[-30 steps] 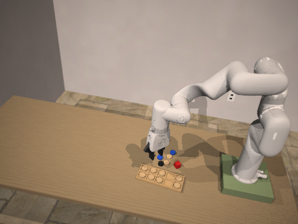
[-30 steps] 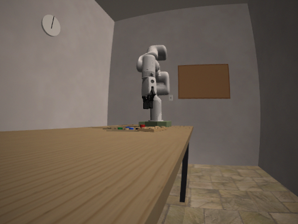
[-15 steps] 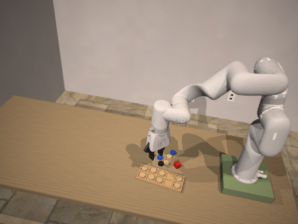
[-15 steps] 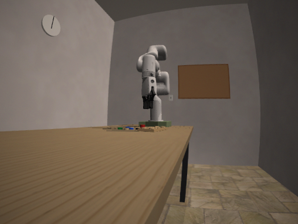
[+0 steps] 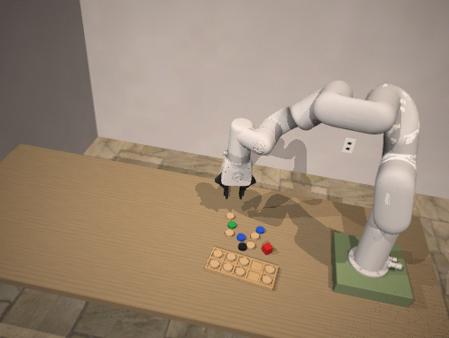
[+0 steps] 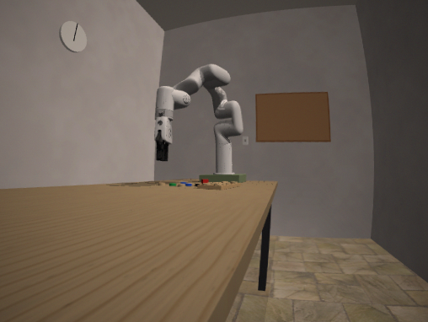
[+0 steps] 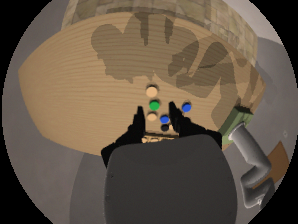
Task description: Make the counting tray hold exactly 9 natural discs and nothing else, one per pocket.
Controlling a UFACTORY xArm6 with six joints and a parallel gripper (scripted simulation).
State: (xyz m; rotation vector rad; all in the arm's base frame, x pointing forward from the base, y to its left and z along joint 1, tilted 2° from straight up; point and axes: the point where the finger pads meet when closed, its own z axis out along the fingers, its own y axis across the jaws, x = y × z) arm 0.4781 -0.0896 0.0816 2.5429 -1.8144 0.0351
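The wooden counting tray [image 5: 241,267] lies near the table's front edge, with two rows of pockets. Several natural discs lie flat in it, one per pocket. Two pockets in the fourth column [image 5: 255,270] are empty. Several loose natural discs lie behind the tray, the farthest one [image 5: 230,216] alone, others at the left [image 5: 229,233] and right [image 5: 254,235]. My gripper [image 5: 233,195] hangs high above the table over the far end of the loose pile, open and empty. In the wrist view the fingers frame the green disc [image 7: 154,104], with the far natural disc [image 7: 152,90] beyond.
Among the loose pieces are a green disc [image 5: 232,225], two blue discs [image 5: 260,229] [image 5: 240,237], a black disc [image 5: 242,247] and a red cube [image 5: 267,248]. The arm's green base [image 5: 372,275] stands to the right of the tray.
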